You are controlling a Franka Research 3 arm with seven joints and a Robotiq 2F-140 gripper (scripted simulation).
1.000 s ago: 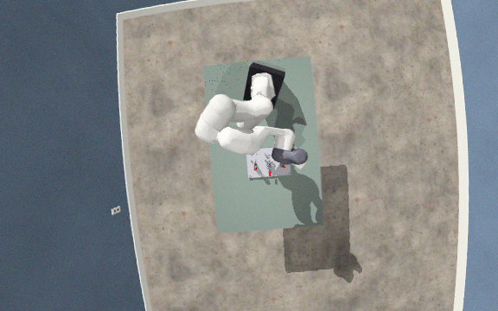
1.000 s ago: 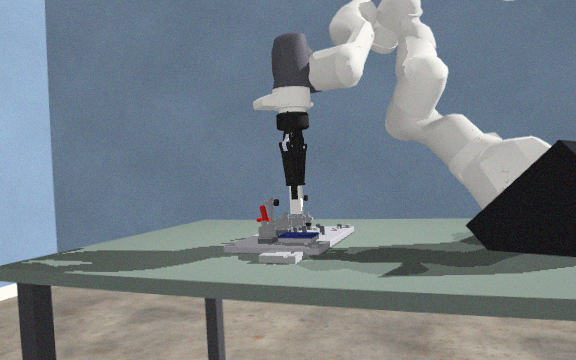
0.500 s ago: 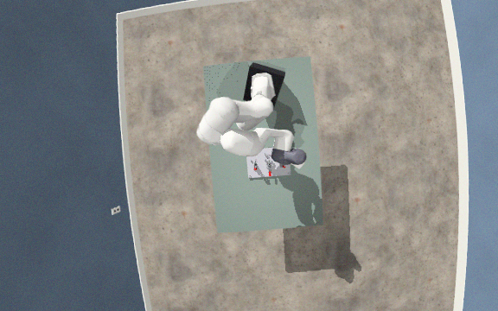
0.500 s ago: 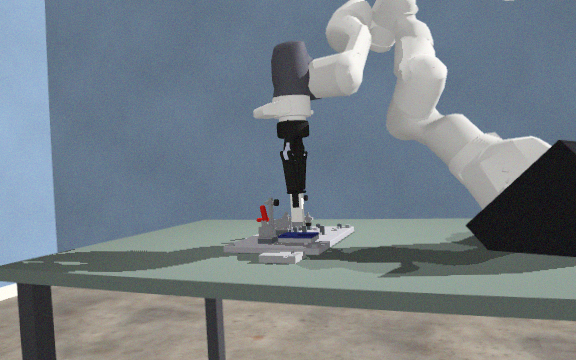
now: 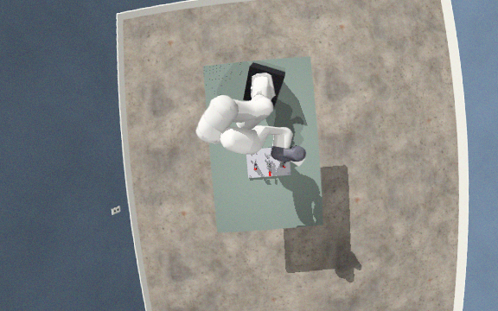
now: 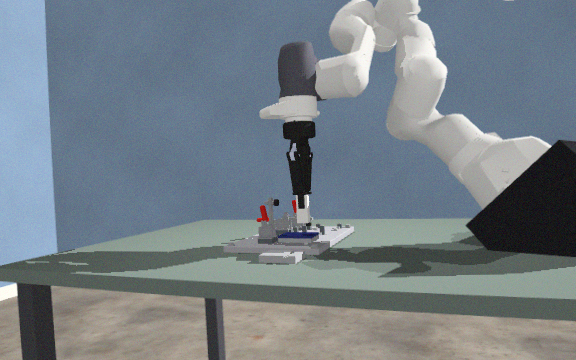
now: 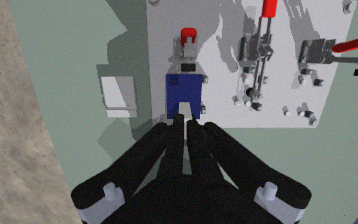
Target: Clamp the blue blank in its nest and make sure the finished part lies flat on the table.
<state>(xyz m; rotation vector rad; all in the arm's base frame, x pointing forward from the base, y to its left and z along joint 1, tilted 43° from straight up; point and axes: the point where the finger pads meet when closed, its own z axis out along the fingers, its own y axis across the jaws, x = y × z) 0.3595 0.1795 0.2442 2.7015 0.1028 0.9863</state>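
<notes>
The blue blank [image 6: 299,235] [image 7: 182,87] lies in the nest at one end of the fixture plate [image 6: 242,247] [image 7: 215,115]. Its clamp is open: the bar stands up, with the black tip [image 6: 276,202] [image 7: 188,67] high and the red handle [image 6: 263,214] [image 7: 188,35] on the side away from the blank. Any small gap to the stop or side blocks cannot be judged. The finished part [image 6: 278,257] [image 7: 120,95] lies flat on the table beside the plate; a step shows along one edge. My gripper [image 6: 303,221] [image 7: 184,110] is shut and empty, pointing down above the blank's end far from the clamp.
The middle clamp [image 7: 262,50] and the end clamp [image 7: 320,51] stand on the same plate beside empty nests. The end clamp's bar is raised. The robot's black base [image 6: 543,205] [image 5: 253,71] stands on the table on the side away from the clamp handles.
</notes>
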